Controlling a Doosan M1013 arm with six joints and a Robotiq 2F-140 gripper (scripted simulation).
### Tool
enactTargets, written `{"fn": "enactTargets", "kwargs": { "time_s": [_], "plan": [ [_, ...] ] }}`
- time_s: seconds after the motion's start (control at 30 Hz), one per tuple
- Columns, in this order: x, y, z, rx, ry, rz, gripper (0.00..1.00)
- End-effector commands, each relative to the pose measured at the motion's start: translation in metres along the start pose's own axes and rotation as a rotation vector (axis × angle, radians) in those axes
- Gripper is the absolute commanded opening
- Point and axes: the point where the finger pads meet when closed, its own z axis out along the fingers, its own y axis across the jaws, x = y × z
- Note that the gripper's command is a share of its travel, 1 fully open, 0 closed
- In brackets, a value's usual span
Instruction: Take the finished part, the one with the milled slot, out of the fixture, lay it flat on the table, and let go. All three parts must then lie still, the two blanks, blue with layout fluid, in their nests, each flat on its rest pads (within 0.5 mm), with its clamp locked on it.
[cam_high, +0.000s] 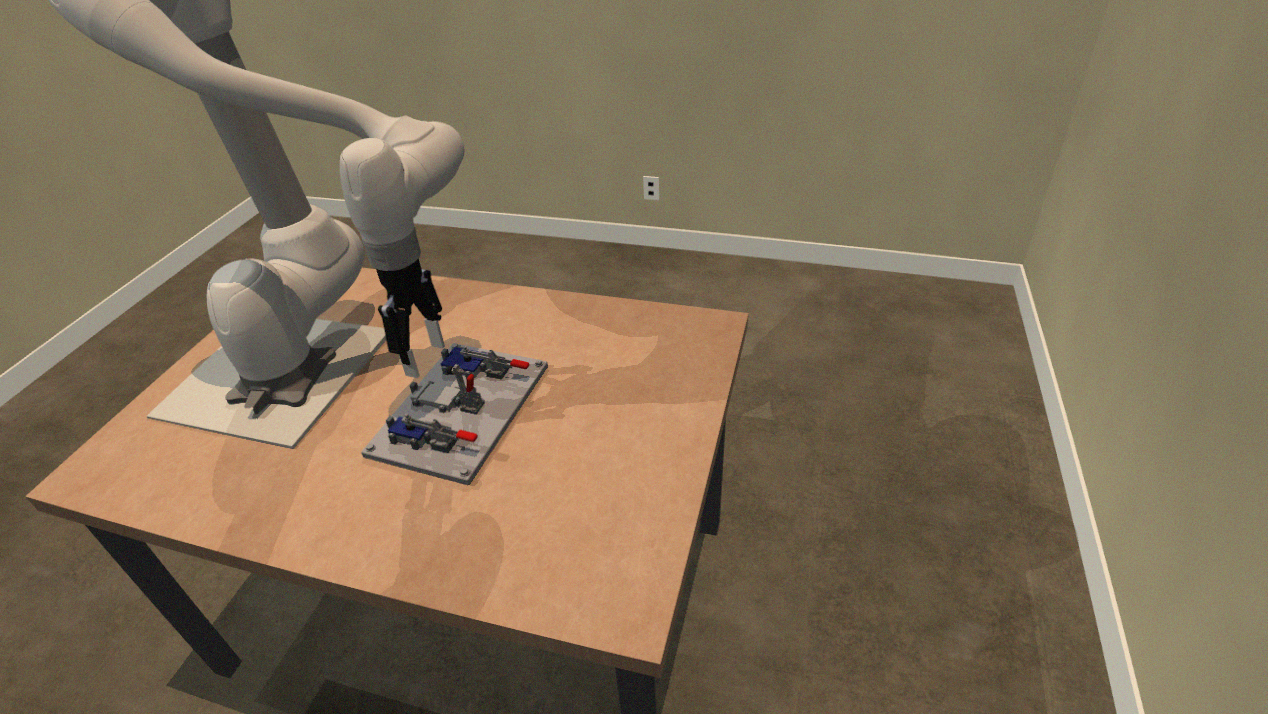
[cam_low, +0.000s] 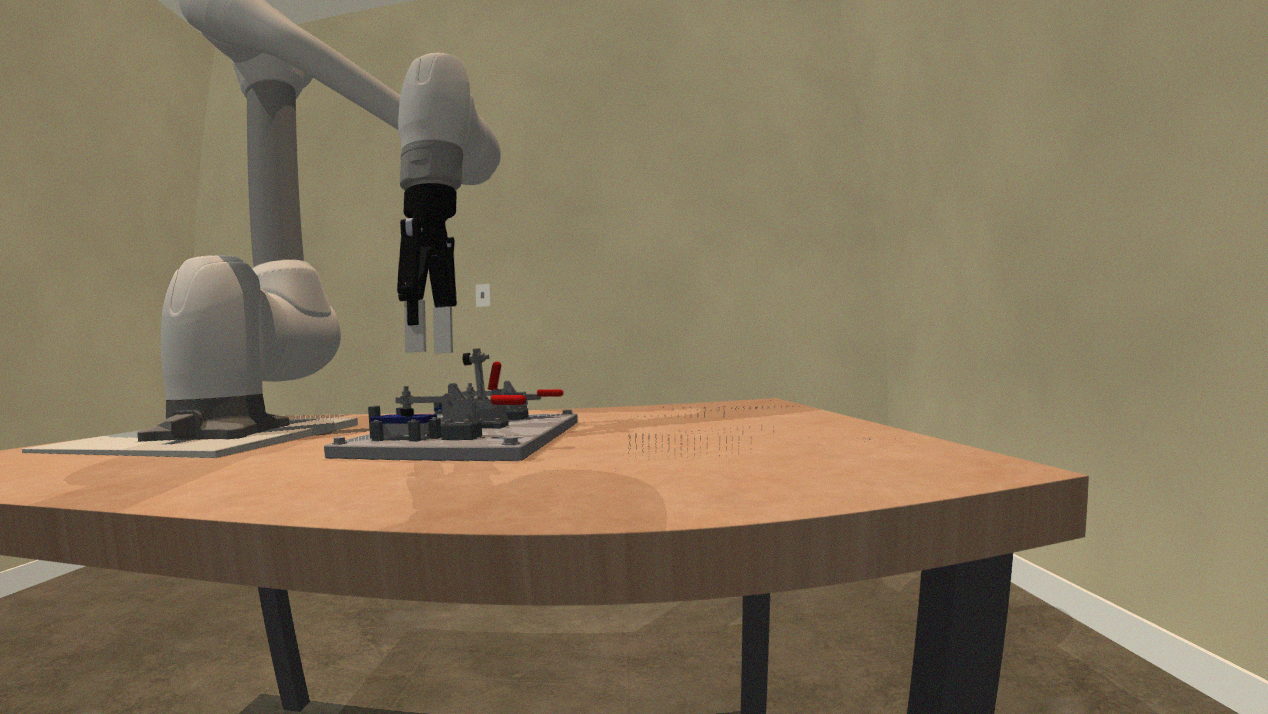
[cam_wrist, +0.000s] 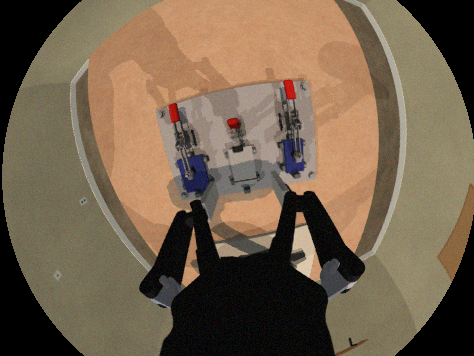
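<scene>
1. Olive-drab walls (cam_high: 798, 106) (cam_low: 798, 177) (cam_wrist: 35, 200) rise behind and around the end effector; a brown floor (cam_high: 887, 443) (cam_low: 532, 665) lies far below it, under the wooden table (cam_high: 603, 496) (cam_low: 842, 470) (cam_wrist: 345, 150).
2. Above the table, the gripper (cam_high: 422, 350) (cam_low: 428, 341) (cam_wrist: 243, 184) points downward; its fingers stand apart with nothing between them; their tips are well clear of the surface.
3. Below the fingertips and ahead, on the side away from the arm's base, sits the fixture plate (cam_high: 505, 403) (cam_low: 425, 452) (cam_wrist: 260, 110); it lies flat on the table.
4. Ahead of the finger gap in the wrist view, the grey finished part (cam_high: 434, 396) (cam_wrist: 242, 162) lies in the middle nest, lower than the fingertips; its slot is too small to make out.
5. Just beyond that part, the middle clamp's red handle (cam_high: 470, 382) (cam_low: 495, 376) (cam_wrist: 233, 123) stands up; its arm is raised off the part.
6. Toward the gripper's left in the wrist view is one blue blank (cam_high: 461, 359) (cam_wrist: 200, 179); toward its right is the other blue blank (cam_high: 406, 431) (cam_low: 399, 418) (cam_wrist: 288, 162); each has a clamp arm down over it, with the red handle lowered on the far side; exact seating on the pads cannot be judged.
</scene>
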Motion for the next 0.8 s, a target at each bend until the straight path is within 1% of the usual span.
{"fn": "enactTargets", "kwargs": {
  "time_s": [0.0,0.13,0.57,0.63,0.77],
  "plan": [
    [0.000,0.000,0.003,0.000,0.000,0.000,0.58],
    [0.000,0.000,0.007,0.000,0.000,0.000,0.58],
    [0.000,0.000,0.044,0.000,0.000,0.000,0.58],
    [0.000,0.000,0.044,0.000,0.000,0.000,0.58],
    [0.000,0.000,0.052,0.000,0.000,0.000,0.58]
  ]
}}
